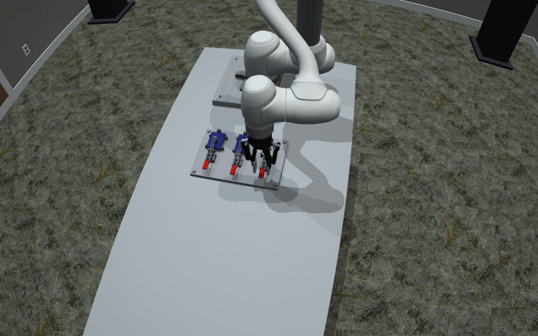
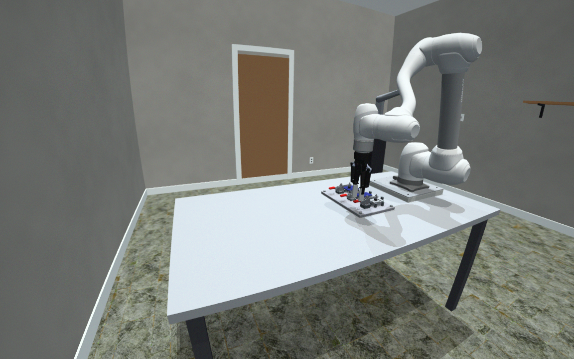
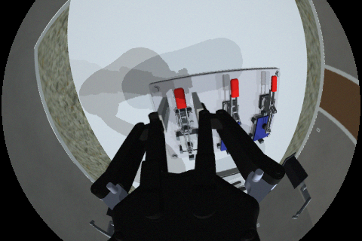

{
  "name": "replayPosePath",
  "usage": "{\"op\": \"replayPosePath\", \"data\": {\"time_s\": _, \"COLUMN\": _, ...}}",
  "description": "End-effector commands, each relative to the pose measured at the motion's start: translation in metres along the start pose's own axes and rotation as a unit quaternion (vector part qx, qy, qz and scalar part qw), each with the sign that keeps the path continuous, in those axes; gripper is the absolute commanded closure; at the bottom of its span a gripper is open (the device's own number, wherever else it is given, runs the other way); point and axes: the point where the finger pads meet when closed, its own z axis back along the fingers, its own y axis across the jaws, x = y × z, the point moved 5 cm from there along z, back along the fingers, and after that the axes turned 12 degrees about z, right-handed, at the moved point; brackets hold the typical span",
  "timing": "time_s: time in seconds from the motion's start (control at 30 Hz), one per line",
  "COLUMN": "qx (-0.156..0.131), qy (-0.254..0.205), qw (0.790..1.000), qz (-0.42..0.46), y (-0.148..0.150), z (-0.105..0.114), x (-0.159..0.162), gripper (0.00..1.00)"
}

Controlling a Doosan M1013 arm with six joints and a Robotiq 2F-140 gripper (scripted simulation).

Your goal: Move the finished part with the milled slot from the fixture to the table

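Observation:
The grey fixture plate (image 1: 241, 157) lies on the white table and holds three nests in a row, each with a red-handled clamp. The left nest holds a blue blank (image 1: 215, 141) and the middle nest a second blue blank (image 1: 239, 143); both also show in the wrist view (image 3: 261, 126) (image 3: 225, 143). My gripper (image 1: 259, 164) points straight down over the right nest. Its fingers stand part-way open on either side of that nest's clamp (image 3: 183, 126), whose red handle (image 3: 179, 98) lies just ahead of them. Nothing is held between them. The gripper hides the finished part.
The arm's grey base plate (image 1: 229, 83) sits on the table behind the fixture. The fixture also shows in the exterior view (image 2: 357, 201), near the table's far right end. Two black stands are on the floor at the back corners.

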Motion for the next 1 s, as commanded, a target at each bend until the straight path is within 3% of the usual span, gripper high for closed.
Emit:
{"op": "replayPosePath", "data": {"time_s": 0.0, "qx": 0.000, "qy": 0.000, "qw": 1.000, "qz": 0.000, "y": 0.000, "z": -0.001, "x": 0.000, "gripper": 0.72}}
{"op": "replayPosePath", "data": {"time_s": 0.5, "qx": 0.000, "qy": 0.000, "qw": 1.000, "qz": 0.000, "y": 0.000, "z": -0.026, "x": 0.000, "gripper": 0.72}}
{"op": "replayPosePath", "data": {"time_s": 0.97, "qx": 0.000, "qy": 0.000, "qw": 1.000, "qz": 0.000, "y": 0.000, "z": -0.028, "x": 0.000, "gripper": 0.72}}
